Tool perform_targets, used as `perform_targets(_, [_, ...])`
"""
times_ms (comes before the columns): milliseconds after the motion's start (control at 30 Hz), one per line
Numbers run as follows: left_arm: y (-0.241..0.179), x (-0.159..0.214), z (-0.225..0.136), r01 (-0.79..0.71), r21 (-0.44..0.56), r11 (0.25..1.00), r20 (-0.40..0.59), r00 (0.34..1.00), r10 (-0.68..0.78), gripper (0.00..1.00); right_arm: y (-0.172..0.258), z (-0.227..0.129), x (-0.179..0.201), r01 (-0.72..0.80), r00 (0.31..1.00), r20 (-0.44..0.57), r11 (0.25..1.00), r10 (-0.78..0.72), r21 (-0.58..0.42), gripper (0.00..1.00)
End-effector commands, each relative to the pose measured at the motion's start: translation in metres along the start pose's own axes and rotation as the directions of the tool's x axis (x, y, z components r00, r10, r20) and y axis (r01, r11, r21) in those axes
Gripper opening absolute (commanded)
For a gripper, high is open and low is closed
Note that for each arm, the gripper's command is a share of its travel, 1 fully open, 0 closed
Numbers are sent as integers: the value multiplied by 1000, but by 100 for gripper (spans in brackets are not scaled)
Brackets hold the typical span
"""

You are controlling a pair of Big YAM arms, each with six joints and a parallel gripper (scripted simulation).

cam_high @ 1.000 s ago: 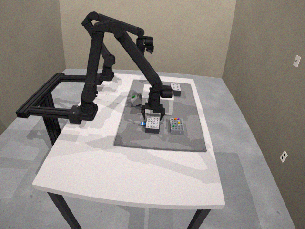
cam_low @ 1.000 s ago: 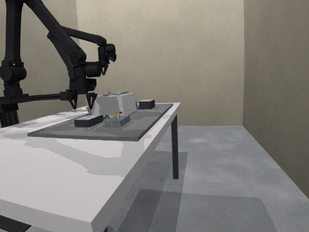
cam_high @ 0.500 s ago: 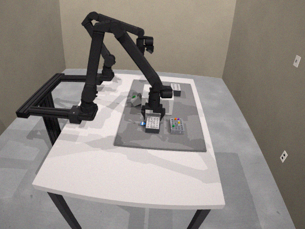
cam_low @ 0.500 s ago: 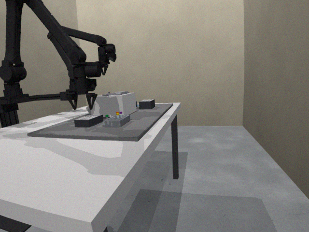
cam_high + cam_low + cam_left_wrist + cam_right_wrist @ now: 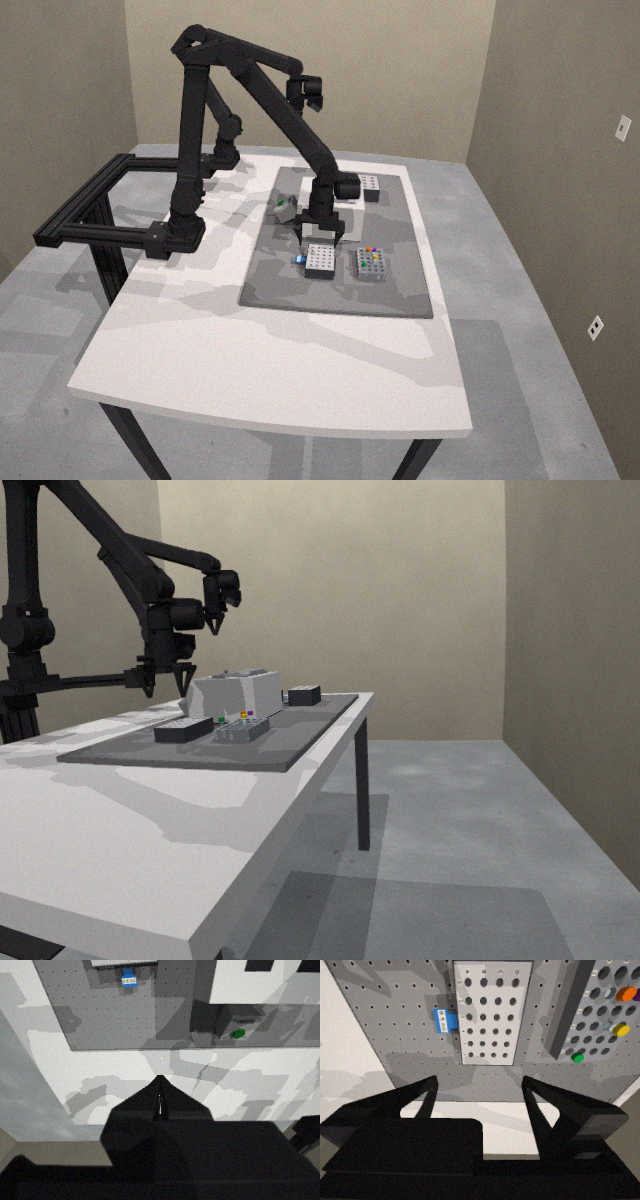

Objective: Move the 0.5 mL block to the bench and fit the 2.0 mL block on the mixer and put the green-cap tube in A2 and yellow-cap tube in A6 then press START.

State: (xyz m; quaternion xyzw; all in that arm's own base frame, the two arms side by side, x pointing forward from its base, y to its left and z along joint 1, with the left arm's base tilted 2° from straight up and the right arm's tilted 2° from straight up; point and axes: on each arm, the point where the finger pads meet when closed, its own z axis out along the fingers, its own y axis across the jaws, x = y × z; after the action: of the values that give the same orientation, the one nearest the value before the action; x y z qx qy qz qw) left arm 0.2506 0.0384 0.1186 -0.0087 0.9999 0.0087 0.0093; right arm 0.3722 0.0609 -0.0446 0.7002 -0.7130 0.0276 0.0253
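The 0.5 mL block (image 5: 320,260) (image 5: 183,731) (image 5: 125,962) (image 5: 476,1035) stands on the mat (image 5: 392,294) (image 5: 206,757) (image 5: 125,1020) (image 5: 380,1010), ahead of and below the right jaws (image 5: 317,243) (image 5: 165,695), which are spread and hold nothing. Bare mat flanks its long edges; beyond one side stands the tube rack (image 5: 370,264) (image 5: 241,731) (image 5: 590,1034). The mat is grey and perforated. The block is a dark box, its pale flat top bored with round holes, a blue lever (image 5: 299,259) (image 5: 129,980) (image 5: 443,1021) jutting from one long side. The left jaws (image 5: 300,113) (image 5: 215,633) are clenched on nothing.
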Motion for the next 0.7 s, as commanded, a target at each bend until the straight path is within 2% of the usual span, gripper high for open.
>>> perform_targets(0, [1,-11,-7,-6,-3,1000,32,999,6,0,-13,-14,-6,8,1000,4,1000,-8,21,100])
perform_targets(500, [0,-3,0,-6,-1,1000,10,1000,6,0,-21,-44,-4,-16,1000,10,999,16,45,100])
perform_targets(667, [0,-9,-6,-6,-3,1000,27,1000,6,0,-15,-43,-3,-14,1000,5,1000,14,22,100])
